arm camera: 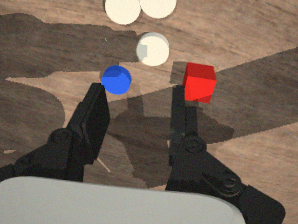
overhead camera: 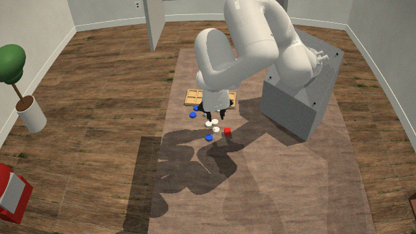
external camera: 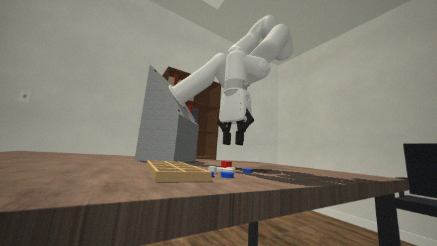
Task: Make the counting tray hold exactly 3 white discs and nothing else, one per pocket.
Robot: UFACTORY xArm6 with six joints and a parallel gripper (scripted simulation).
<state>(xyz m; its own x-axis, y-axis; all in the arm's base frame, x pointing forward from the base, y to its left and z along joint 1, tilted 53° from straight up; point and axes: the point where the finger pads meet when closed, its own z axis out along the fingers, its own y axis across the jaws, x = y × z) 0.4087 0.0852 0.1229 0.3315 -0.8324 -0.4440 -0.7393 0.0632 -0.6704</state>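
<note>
This is a room in a home, a living room or study by the look of it. The floor point(overhead camera: 97, 97) is wood plank, with white skirting along plain pale walls and a wall socket point(overhead camera: 137, 4) at the far end. A potted plant point(overhead camera: 19, 88) in a white pot stands by one wall, and a brown bookshelf point(external camera: 208, 102) with books stands in a corner. A dark chair point(external camera: 418, 178) sits at the end of a wooden table point(external camera: 85, 184) with dark legs. A red box point(overhead camera: 13, 195) lies on the floor.
</note>
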